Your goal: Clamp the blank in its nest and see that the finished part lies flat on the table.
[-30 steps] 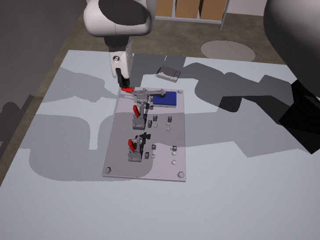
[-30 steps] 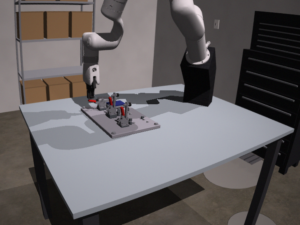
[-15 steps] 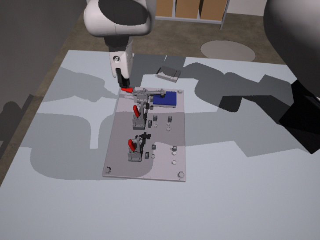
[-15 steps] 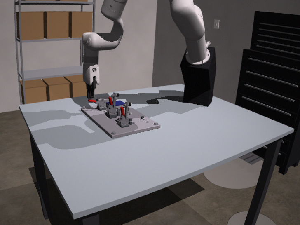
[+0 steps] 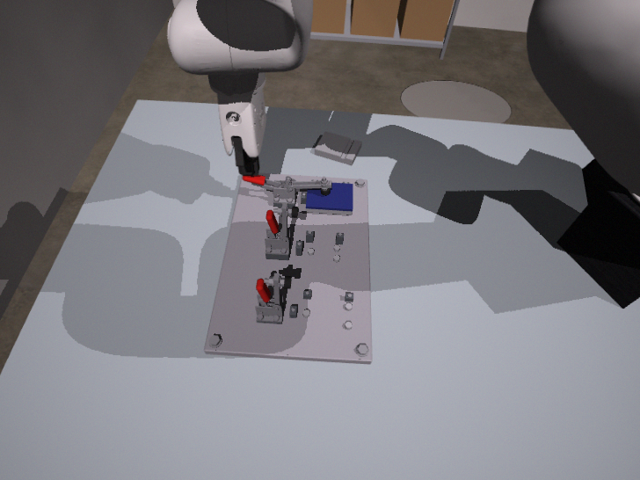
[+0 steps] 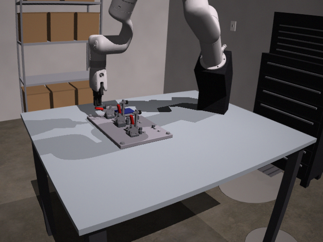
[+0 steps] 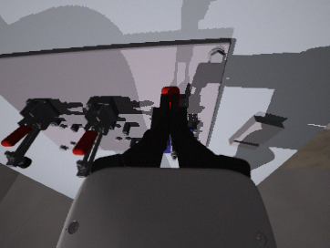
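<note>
The blue blank (image 5: 330, 197) lies in the far nest of the fixture plate (image 5: 294, 268), with the clamp arm's pad on top of it. That clamp's red handle (image 5: 254, 178) lies nearly level and points away from the blank, past the plate's edge. My gripper (image 5: 248, 168) is shut, with nothing between the fingers. Its tips are right above the red grip; I cannot tell if they touch. In the wrist view the closed fingers (image 7: 170, 123) cover most of the handle (image 7: 170, 92). The grey finished part (image 5: 337, 146), slot up, lies flat on the table beyond the plate.
Two more clamps with red handles standing up (image 5: 271, 221) (image 5: 263, 289) sit on the plate beside empty nests with pads and blocks. The robot base (image 6: 214, 80) stands at the table's far right. Shelves with boxes stand behind.
</note>
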Robot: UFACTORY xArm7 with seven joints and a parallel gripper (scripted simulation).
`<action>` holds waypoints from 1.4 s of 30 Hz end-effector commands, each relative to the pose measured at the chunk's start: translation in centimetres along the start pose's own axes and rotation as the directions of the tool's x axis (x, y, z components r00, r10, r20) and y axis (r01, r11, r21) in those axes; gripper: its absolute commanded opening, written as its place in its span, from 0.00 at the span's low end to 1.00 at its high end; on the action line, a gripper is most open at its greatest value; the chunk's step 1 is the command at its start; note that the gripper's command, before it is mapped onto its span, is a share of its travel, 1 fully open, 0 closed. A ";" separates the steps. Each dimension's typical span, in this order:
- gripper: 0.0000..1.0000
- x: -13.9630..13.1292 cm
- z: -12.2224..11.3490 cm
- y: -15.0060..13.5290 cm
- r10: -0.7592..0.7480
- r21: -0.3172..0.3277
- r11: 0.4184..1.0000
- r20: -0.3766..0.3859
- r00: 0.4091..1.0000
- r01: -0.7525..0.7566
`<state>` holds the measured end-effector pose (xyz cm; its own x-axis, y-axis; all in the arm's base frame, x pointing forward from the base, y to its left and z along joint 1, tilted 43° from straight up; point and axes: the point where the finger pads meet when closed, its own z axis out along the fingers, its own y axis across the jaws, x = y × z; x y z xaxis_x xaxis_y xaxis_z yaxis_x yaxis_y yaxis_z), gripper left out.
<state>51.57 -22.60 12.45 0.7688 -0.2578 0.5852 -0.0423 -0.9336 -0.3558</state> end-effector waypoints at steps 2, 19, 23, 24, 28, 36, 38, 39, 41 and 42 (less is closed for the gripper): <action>0.00 0.1 -0.1 0.1 0.000 -0.003 1.000 -0.003 1.000 0.000; 0.00 -0.2 -0.1 0.0 0.000 -0.003 1.000 -0.003 1.000 0.000; 0.00 -0.2 -0.2 0.0 0.000 -0.003 1.000 -0.003 1.000 0.000; 0.00 -0.2 -0.2 0.0 0.000 -0.003 1.000 -0.003 1.000 0.000; 0.00 -0.2 -0.3 0.0 0.000 -0.003 1.000 -0.003 1.000 0.000; 0.00 -0.2 -1.0 0.0 0.000 -0.003 1.000 -0.003 1.000 0.000; 0.00 -0.2 -1.0 0.0 0.000 -0.003 1.000 -0.003 1.000 0.000; 0.00 -0.2 -1.0 0.0 0.000 -0.003 1.000 -0.003 1.000 0.000; 0.00 -0.2 -1.0 0.0 0.000 -0.003 1.000 -0.003 1.000 0.000; 0.00 -0.2 -1.0 0.0 0.000 -0.003 1.000 -0.003 1.000 0.000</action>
<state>50.85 -22.59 12.96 0.7687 -0.2575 0.5854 -0.0420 -0.9337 -0.3556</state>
